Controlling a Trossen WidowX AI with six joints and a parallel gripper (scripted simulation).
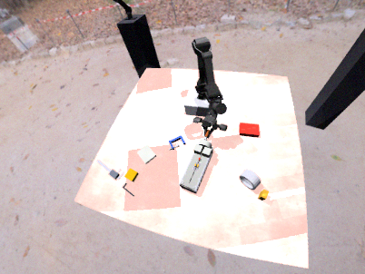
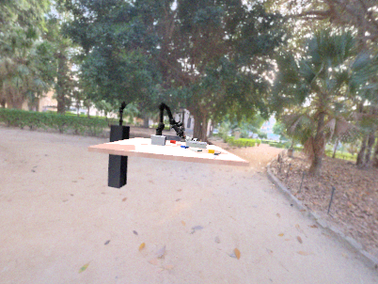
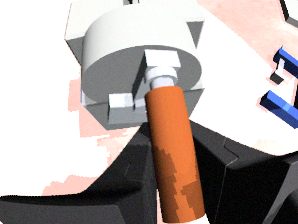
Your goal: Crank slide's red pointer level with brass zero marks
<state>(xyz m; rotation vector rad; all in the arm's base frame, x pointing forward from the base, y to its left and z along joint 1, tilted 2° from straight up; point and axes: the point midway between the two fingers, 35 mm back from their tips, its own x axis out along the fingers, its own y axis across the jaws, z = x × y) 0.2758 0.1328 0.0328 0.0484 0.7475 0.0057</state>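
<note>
The crank machine, a long pale grey body, lies in front of the arm. Its round drum faces the gripper and carries the crank arm with an orange handle. My gripper is shut on the orange handle, one dark finger on each side of it. The slide's red pointer shows small in the top view, a little nearer the drum than the yellowish brass marks. Pointer and marks are out of the wrist view; the exact gap is too small to tell.
A blue bracket lies left of the machine, with a pale tile and yellow block beyond. A red block and grey ring are right. A grey box stands beside the arm.
</note>
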